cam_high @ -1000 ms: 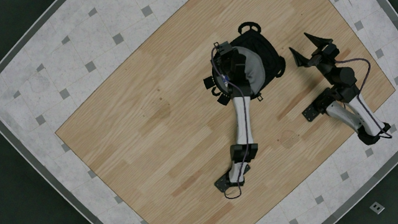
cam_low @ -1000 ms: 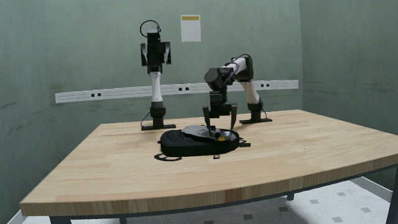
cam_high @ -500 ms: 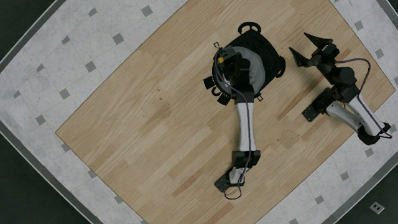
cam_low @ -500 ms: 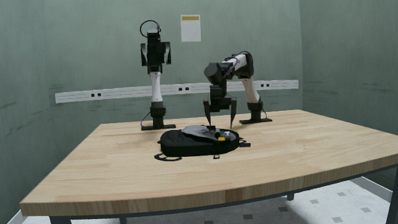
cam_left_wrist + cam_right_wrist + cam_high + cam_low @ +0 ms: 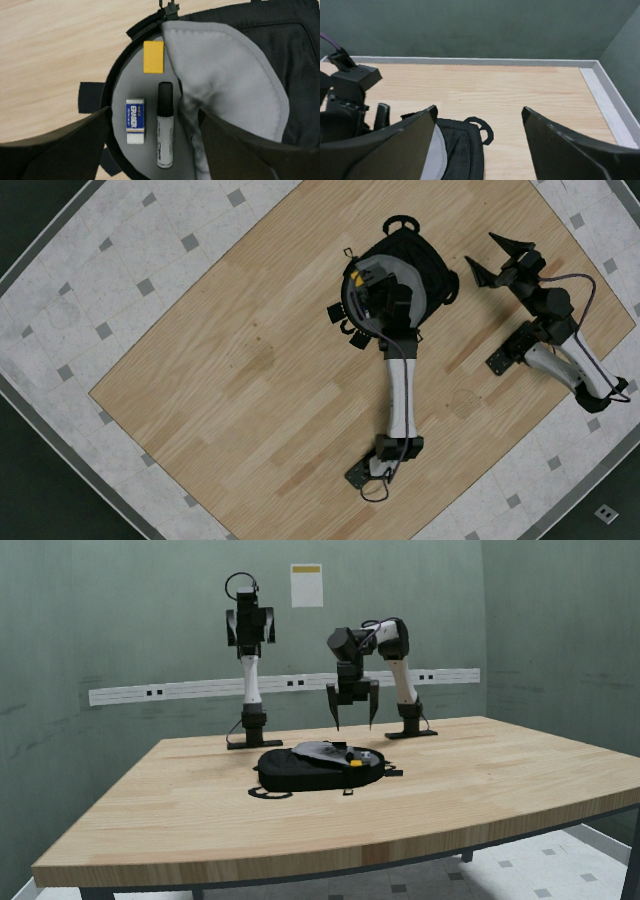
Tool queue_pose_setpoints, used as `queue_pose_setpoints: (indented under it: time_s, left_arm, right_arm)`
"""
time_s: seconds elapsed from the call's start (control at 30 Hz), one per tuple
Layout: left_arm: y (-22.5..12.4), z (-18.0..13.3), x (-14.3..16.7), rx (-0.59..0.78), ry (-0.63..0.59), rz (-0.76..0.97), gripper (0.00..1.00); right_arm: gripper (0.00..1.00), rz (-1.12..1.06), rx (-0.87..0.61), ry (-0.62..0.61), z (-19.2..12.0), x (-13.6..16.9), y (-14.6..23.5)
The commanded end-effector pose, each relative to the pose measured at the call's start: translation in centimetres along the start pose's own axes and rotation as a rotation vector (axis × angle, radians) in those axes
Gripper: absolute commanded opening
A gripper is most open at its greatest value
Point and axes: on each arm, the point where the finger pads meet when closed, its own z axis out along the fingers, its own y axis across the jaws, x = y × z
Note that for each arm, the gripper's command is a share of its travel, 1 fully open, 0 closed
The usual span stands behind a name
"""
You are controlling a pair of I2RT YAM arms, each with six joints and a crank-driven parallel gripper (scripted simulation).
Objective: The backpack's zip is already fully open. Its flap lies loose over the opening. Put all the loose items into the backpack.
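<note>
The backpack (image 5: pixel 410 245) (image 5: pixel 300 775) (image 5: pixel 297 80) (image 5: pixel 465 153) lies flat on the wooden table (image 5: pixel 225 380) (image 5: pixel 425 800) (image 5: pixel 48 60) (image 5: pixel 513 80). In the exterior view it is positioned on the near side of both arm bases. The grey flap (image 5: pixel 416 297) (image 5: pixel 320 752) (image 5: pixel 225 72) (image 5: pixel 436 157) is folded back, exposing part of the grey-lined opening. Three items lie within the rim of this opening: a yellow block (image 5: pixel 356 278) (image 5: pixel 355 763) (image 5: pixel 153 57), an eraser (image 5: pixel 135 121) in a blue and white sleeve, and a marker (image 5: pixel 165 124) with a black cap and a light barrel. In the left wrist view, the block occupies the far part of the opening, just beside the flap edge; the eraser is at the left and the marker at the right, parallel and apart. The marker cap points toward the far side. The left gripper (image 5: pixel 377 292) (image 5: pixel 354 730) (image 5: pixel 155 109) is directed downward above the opening. Its fingers are spread nearly to their full range and grip nothing; the eraser and marker are visible between the fingers in the wrist view, but are not clamped. The right gripper (image 5: pixel 478 245) (image 5: pixel 250 632) (image 5: pixel 479 108) is raised above the table, to the right of the backpack in the top view. Its fingers are also spread nearly fully, hold nothing, and are apart from the backpack.
</note>
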Motion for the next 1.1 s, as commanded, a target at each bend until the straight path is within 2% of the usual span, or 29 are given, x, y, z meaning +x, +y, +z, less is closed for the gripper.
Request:
queue_pose_setpoints:
  time_s: [0.0,0.27,0.67,0.77,1.07]
  left_arm:
    - [0.4,-2.9,-1.2,0.008,-0.034,-0.022,0.88]
    - [-0.1,-3.3,-1.2,0.016,-0.059,-0.028,0.90]
    - [-2.1,-7.9,5.0,0.019,-0.053,-0.029,0.90]
    - [-2.3,-8.3,5.5,0.020,-0.053,-0.030,0.90]
    - [-3.4,-11.9,10.6,0.008,-0.029,-0.019,0.90]
  right_arm:
    - [0.90,-0.002,-0.002,-0.014,-0.1,-0.5,0.0]
    - [0.90,-0.002,-0.002,-0.014,-0.1,-0.5,0.0]
    - [0.90,-0.002,-0.002,-0.014,-0.1,-0.5,0.0]
    - [0.90,-0.002,-0.002,-0.014,-0.1,-0.5,0.0]
    - [0.90,-0.002,-0.002,-0.014,-0.1,-0.5,0.0]
